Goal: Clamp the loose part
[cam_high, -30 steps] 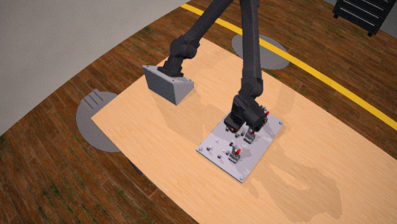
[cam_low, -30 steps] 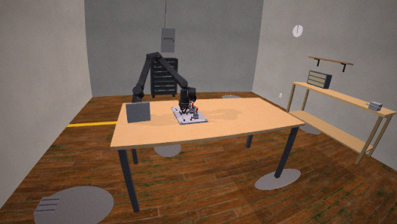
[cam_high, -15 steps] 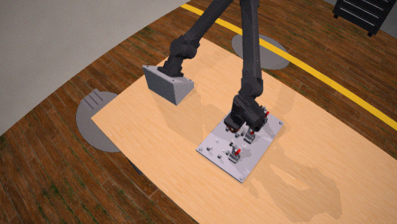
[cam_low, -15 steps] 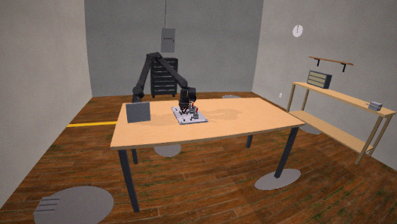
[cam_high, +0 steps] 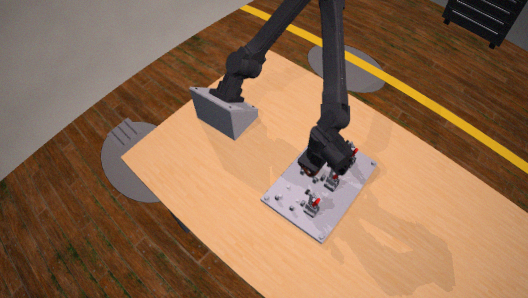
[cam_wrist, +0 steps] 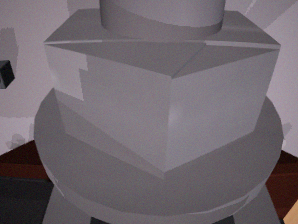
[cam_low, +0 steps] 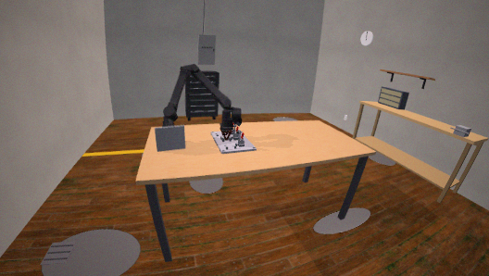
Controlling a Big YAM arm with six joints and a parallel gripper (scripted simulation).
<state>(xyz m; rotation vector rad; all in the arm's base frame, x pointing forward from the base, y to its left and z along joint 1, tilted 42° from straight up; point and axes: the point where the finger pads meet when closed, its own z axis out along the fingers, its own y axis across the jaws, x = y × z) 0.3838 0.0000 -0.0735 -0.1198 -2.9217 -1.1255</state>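
The pincer (cam_high: 312, 170) is clamped on the grey stepped part (cam_wrist: 162, 106), holding it low over the far end of the metal fixture plate (cam_high: 350, 192). Two red-handled clamps (cam_high: 316, 202) stand on the plate beside it. The plate lies on a pale wooden counter (cam_low: 287, 153) with a grey wedge block (cam_high: 222, 114). Around the counter are plank flooring (cam_low: 241, 232), a yellow floor line (cam_high: 425, 100), grey walls and a wooden shelf rack (cam_low: 417, 139).

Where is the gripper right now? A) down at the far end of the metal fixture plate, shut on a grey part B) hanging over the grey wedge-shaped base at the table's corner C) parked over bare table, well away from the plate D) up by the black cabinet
A: the gripper sits low over the far end of the fixture plate, and the wrist view is filled by the grey part it grips.
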